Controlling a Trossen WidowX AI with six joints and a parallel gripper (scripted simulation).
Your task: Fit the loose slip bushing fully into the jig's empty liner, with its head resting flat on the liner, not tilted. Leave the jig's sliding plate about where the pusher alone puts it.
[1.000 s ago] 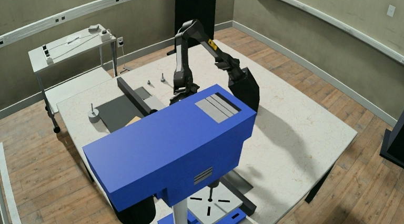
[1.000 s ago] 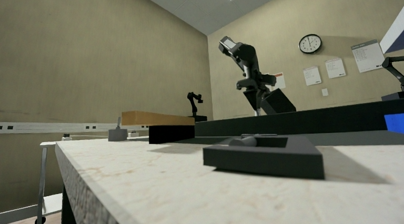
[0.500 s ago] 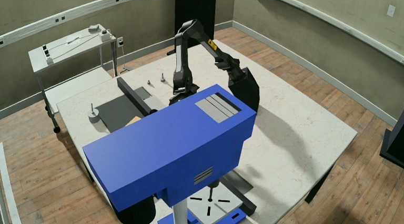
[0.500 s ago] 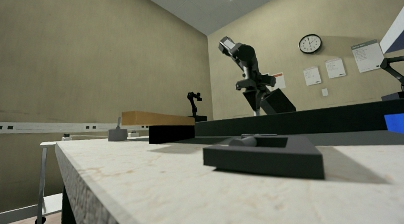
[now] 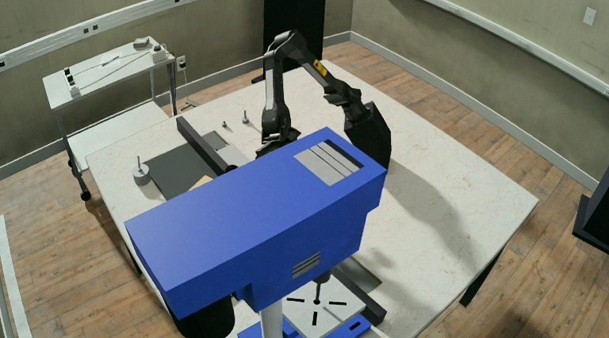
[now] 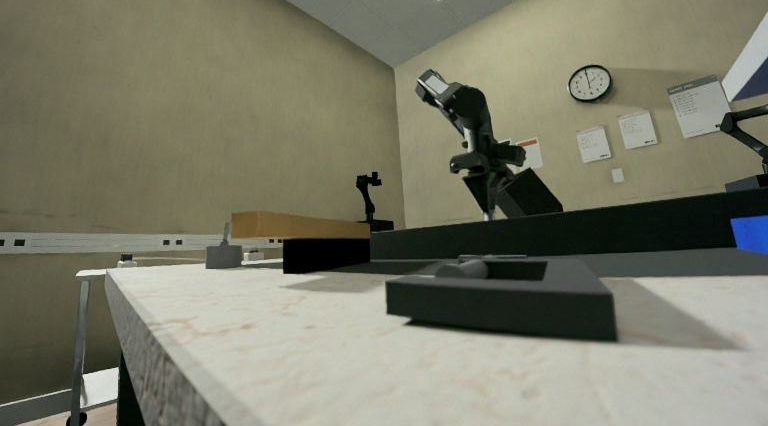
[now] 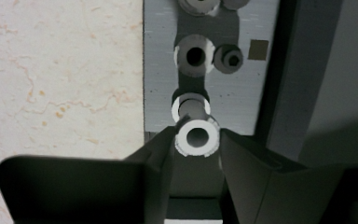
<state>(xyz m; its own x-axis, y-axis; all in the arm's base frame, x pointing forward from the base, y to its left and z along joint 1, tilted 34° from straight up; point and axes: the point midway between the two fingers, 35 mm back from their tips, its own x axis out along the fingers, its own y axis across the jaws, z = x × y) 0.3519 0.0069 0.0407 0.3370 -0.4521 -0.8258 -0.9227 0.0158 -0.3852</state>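
In the wrist view my gripper (image 7: 197, 134) is shut on the slip bushing (image 7: 211, 140), a light grey ring-headed sleeve seen end on. Its shank points down at the empty liner (image 7: 176, 108), a pale ring in the jig's grey sliding plate (image 7: 238, 95). I cannot tell whether the shank tip has entered the liner. Further along the plate a second liner (image 7: 183, 58) holds a bushing, with a small screw (image 7: 228, 59) beside it. In the exterior view the gripper (image 6: 487, 210) hangs low behind a dark bar. In the top view the fingers are hidden behind the blue drill press.
The blue drill press (image 5: 251, 208) fills the table's front. A long dark bar (image 5: 201, 145) (image 6: 566, 231) runs beside the jig plate (image 5: 234, 155). A wooden block (image 6: 294, 224), a dark tray (image 6: 509, 299), a small grey post base (image 5: 140, 175) and two pins (image 5: 245, 117) stand on the table.
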